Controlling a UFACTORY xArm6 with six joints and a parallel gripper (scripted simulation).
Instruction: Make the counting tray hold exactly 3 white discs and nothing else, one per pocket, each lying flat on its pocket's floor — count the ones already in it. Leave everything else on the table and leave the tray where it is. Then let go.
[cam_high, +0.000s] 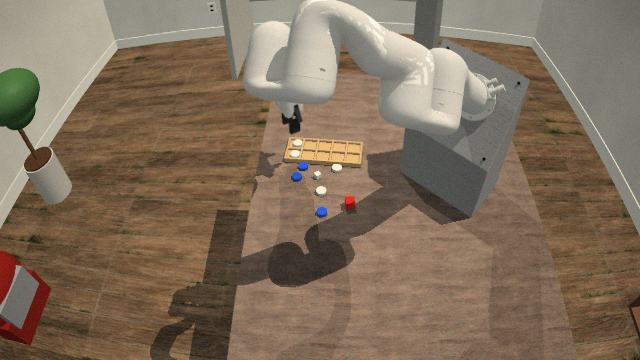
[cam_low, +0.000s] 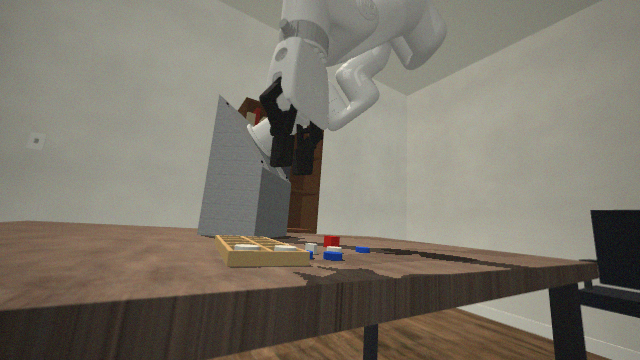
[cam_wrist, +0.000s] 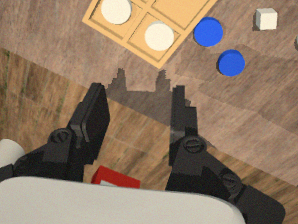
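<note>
The wooden counting tray (cam_high: 324, 163) (cam_low: 260, 258) (cam_wrist: 91, 15) lies on the table. Two white discs lie flat in the two pockets at its left end, one (cam_high: 297, 142) (cam_wrist: 116, 8) (cam_low: 246, 246) behind the other (cam_high: 295, 153) (cam_wrist: 160, 36) (cam_low: 285, 247). The other pockets look empty. Two more white discs (cam_high: 336, 168) (cam_high: 321, 190) lie loose on the table in front of the tray. My gripper (cam_high: 292, 120) (cam_low: 292, 167) (cam_wrist: 140, 96) hangs high above the tray's left end, open, with nothing between its fingers.
Three blue discs (cam_high: 303, 166) (cam_high: 296, 176) (cam_high: 321, 211), a small white cube (cam_high: 317, 175) (cam_wrist: 265, 19) and a red cube (cam_high: 350, 202) (cam_low: 331, 240) lie in front of the tray. A large grey block (cam_high: 450, 165) (cam_low: 240, 200) stands to the tray's right.
</note>
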